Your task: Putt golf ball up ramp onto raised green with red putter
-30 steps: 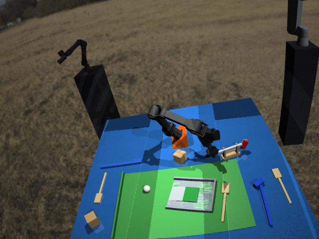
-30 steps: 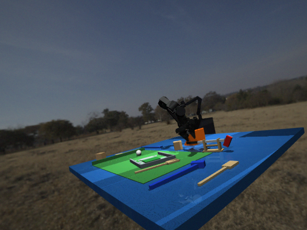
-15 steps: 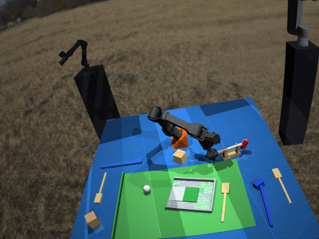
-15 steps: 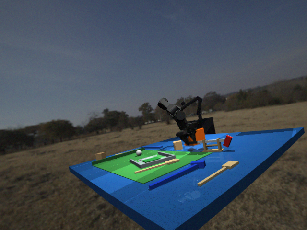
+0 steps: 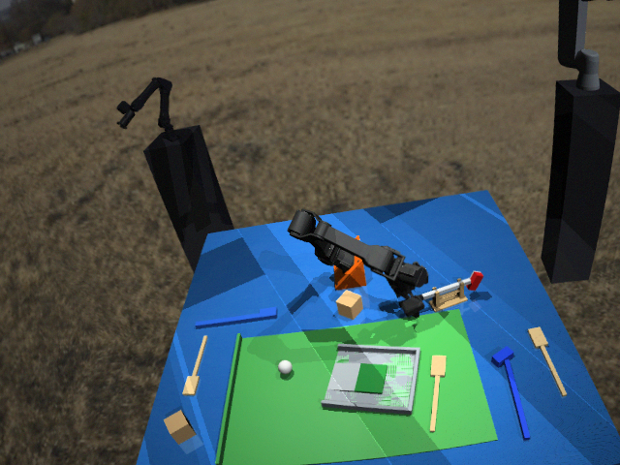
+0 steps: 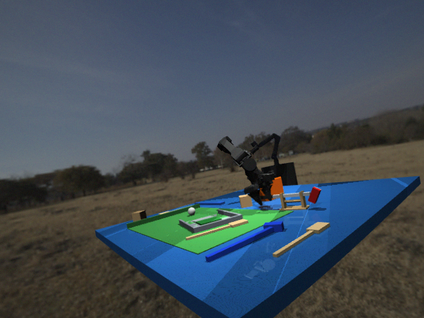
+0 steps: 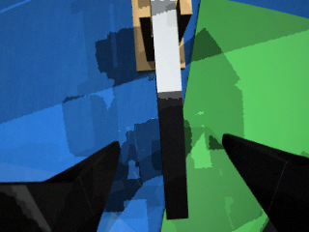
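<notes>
One red putter (image 5: 452, 288), two blue putters (image 5: 512, 387), three wooden putters (image 5: 435, 390), two wooden cubes (image 5: 349, 304), one golf ball (image 5: 285, 366).

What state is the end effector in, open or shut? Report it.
Open. In the wrist view the end effector has its fingers spread wide on either side of the red putter's black grip, touching nothing.

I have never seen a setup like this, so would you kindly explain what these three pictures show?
One black robot arm stands on a blue table. One picture looks down from above, one from the side, and one from a camera on the arm's wrist. Its gripper is open and holds nothing; its two fingers straddle the dark handle of the red putter, which rests on a small wooden stand. A white golf ball lies on the green mat beside the grey-framed raised green. Wooden and blue putters and blocks lie around.
</notes>
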Robot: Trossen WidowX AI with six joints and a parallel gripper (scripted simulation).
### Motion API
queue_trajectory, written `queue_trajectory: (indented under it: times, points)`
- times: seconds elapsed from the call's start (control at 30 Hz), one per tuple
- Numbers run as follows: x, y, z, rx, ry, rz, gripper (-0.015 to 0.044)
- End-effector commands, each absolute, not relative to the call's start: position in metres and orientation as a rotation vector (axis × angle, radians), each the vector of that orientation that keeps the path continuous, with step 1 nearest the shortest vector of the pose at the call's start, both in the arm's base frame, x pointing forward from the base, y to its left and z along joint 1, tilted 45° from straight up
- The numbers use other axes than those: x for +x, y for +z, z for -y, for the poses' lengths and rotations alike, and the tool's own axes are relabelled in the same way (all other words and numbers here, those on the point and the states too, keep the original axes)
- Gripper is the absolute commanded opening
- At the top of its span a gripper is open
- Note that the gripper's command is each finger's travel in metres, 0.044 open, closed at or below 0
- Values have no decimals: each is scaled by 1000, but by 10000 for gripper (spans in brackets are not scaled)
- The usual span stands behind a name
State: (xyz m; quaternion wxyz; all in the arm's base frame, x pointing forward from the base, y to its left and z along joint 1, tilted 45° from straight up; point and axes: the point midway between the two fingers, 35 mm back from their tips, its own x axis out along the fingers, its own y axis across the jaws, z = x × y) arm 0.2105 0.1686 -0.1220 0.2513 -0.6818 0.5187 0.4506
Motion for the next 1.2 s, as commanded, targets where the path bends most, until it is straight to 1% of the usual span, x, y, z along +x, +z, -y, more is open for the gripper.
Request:
queue_trajectory:
  times: [0.0, 0.13, 0.67, 0.77, 0.97, 1.17]
  points:
    - [210, -125, -162, -1861, 1227, -1419, 440]
    - [210, -125, -162, -1861, 1227, -1419, 440]
    - [211, -124, -166, -1854, 1226, -1414, 20]
    - [211, -124, -166, -1854, 1226, -1414, 0]
    - [211, -120, -171, -1854, 1226, -1414, 0]
    - [208, -98, -195, -1852, 1228, -1412, 0]
